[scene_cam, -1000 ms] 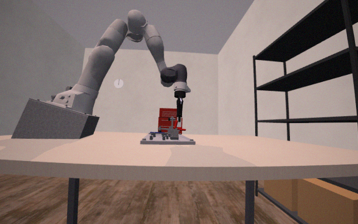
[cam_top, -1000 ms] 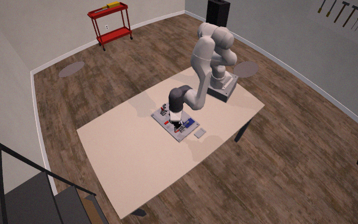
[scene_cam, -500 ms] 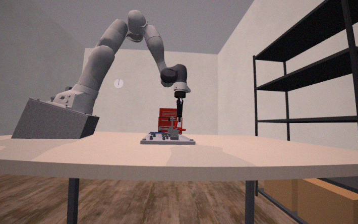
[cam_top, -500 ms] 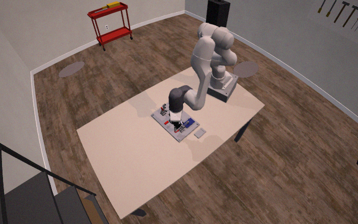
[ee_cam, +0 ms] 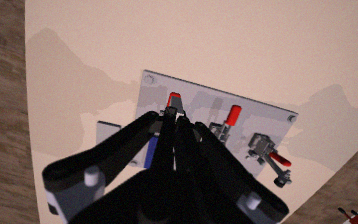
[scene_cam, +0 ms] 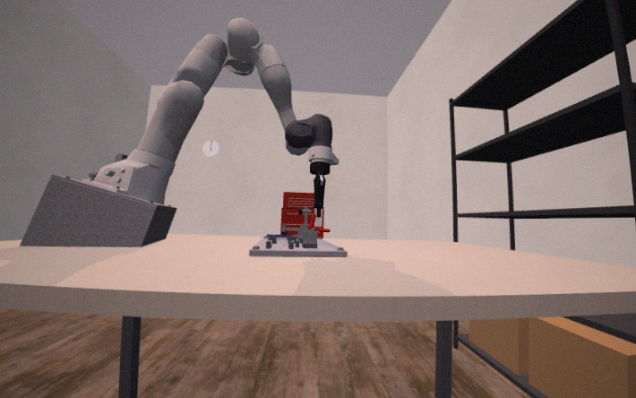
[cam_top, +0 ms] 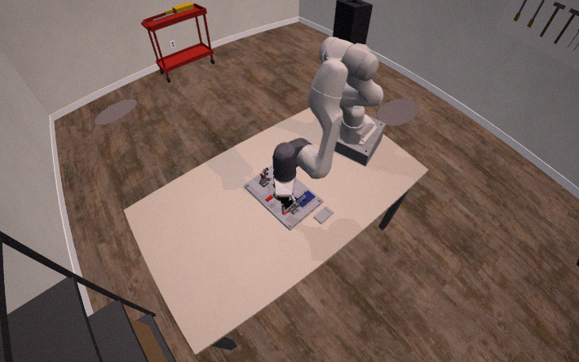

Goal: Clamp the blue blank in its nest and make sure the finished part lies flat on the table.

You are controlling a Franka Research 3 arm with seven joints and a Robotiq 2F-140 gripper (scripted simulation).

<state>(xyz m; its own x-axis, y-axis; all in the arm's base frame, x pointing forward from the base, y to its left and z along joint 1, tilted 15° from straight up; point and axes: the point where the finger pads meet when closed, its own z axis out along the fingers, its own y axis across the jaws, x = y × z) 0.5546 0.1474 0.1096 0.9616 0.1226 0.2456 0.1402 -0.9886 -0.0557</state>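
One counter [cam_top: 219,256] [scene_cam: 311,306] [ee_cam: 220,40]. Inside its edges, away from all four corners: one base plate [cam_top: 298,220] [scene_cam: 298,253] [ee_cam: 205,95], three clamps [cam_top: 263,180] [scene_cam: 308,236] [ee_cam: 262,145], one blue block [cam_top: 306,198] [scene_cam: 278,236] [ee_cam: 150,152]. Between plate and one long edge: one grey block [cam_top: 323,214] [ee_cam: 108,131].

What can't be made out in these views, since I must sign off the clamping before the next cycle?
- Whether the clamp at the blue rectangular blank is locked: too small from the top; black jaws cover it in the wrist view.
- The blank's contact with its rest pads: too small in the exterior view.
- The milled slot on the grey flat part: too blurred from the top.
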